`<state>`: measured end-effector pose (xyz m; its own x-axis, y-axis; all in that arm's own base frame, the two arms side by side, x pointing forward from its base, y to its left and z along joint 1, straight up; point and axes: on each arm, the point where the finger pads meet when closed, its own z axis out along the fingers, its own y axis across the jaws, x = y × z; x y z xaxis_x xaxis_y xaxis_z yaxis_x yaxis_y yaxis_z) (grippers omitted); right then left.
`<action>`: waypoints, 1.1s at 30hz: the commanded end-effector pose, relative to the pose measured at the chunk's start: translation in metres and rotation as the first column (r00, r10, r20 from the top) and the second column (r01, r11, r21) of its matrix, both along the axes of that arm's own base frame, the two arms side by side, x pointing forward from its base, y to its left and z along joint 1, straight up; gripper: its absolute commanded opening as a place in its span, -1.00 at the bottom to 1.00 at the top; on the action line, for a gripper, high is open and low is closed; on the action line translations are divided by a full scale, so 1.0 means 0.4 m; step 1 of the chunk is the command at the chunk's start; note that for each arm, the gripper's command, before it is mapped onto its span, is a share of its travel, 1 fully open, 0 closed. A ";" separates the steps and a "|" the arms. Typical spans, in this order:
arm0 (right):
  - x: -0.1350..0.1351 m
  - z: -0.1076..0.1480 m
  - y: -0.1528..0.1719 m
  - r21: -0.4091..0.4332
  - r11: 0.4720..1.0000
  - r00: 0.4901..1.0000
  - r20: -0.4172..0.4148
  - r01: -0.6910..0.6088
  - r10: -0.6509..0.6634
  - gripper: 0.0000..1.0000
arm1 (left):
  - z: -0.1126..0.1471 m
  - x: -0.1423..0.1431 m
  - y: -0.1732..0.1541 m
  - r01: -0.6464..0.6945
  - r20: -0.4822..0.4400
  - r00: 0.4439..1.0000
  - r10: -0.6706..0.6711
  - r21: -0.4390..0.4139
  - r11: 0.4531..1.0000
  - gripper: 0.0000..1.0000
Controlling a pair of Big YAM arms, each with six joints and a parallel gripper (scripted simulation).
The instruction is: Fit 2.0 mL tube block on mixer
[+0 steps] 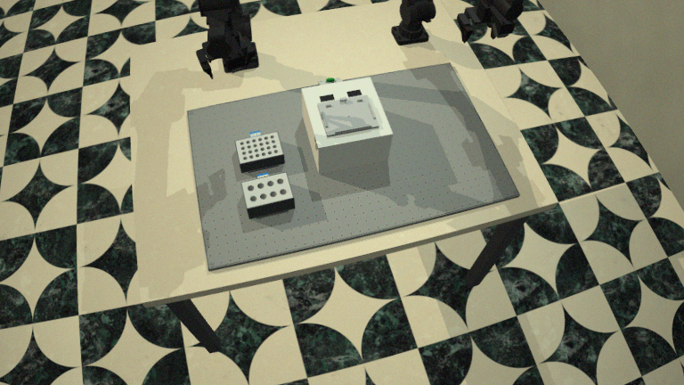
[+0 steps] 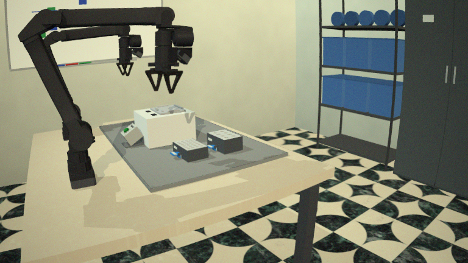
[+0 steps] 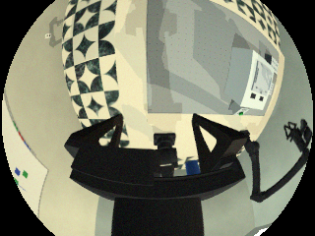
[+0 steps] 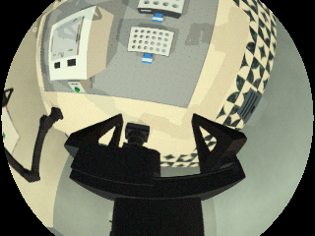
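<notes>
1. Small-holed block (image 1: 259, 146) (image 2: 191, 150) (image 4: 151, 40), likely the 2.0 mL, flat on mat (image 1: 428, 168) (image 2: 155, 173) (image 3: 167, 74) (image 4: 172, 79).
2. Probably stiff, fairly heavy; grip the sides squarely, clear of the lever.
3. Left gripper (image 1: 480, 37) (image 2: 125, 74) (image 3: 157, 116) (image 4: 7, 96), right gripper (image 1: 224, 65) (image 2: 163, 91) (image 3: 289, 129) (image 4: 157, 116): wide, holding nothing.

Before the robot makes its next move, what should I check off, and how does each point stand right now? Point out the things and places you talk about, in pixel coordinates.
1. Right gripper (image 1: 207, 64) (image 2: 163, 91) (image 4: 157, 118) open, with nothing between its fingers: ok.
2. Left gripper (image 1: 477, 35) (image 2: 125, 74) (image 3: 157, 118) open too: ok.
3. No block on the plate (image 1: 348, 113) (image 3: 262, 77) of the mixer (image 1: 355, 156) (image 2: 170, 129) (image 3: 241, 74) (image 4: 98, 49): ok.
4. Small-hole block (image 1: 261, 161) (image 2: 196, 153) (image 4: 150, 40) and large-hole block (image 1: 271, 206) (image 2: 231, 143) (image 4: 159, 7) both upright on the gray mat (image 1: 428, 159) (image 2: 158, 177) (image 3: 172, 64) (image 4: 172, 84): ok.
5. Printed tube sizes readable, to pick the 2.0 mL block: cannot tell.
</notes>
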<state>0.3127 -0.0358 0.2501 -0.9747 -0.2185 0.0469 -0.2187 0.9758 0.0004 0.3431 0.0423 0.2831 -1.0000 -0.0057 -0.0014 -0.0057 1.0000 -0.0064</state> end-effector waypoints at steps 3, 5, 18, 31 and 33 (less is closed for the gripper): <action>0.088 0.086 0.012 -0.011 0.991 0.986 0.096 -0.134 0.134 1.00 | 0.051 0.048 0.002 -0.001 0.059 0.998 0.001 0.008 1.000 1.00; 0.127 0.084 0.011 -0.014 0.985 0.980 0.097 -0.174 0.175 1.00 | 0.051 0.051 -0.005 0.007 0.059 0.998 -0.007 0.008 1.000 1.00; 0.135 0.058 0.009 -0.005 0.929 0.928 0.048 -0.370 0.370 1.00 | 0.064 0.049 0.012 -0.012 0.070 0.997 0.011 0.009 1.000 1.00; 0.239 0.054 0.014 -0.016 0.791 0.789 0.056 -0.611 0.611 1.00 | 0.032 0.012 -0.009 0.007 0.040 0.999 -0.007 0.006 1.000 1.00; 0.230 0.058 0.012 -0.016 0.780 0.778 0.054 -0.626 0.626 1.00 | 0.025 0.012 -0.009 0.007 0.032 0.999 -0.007 0.004 1.000 1.00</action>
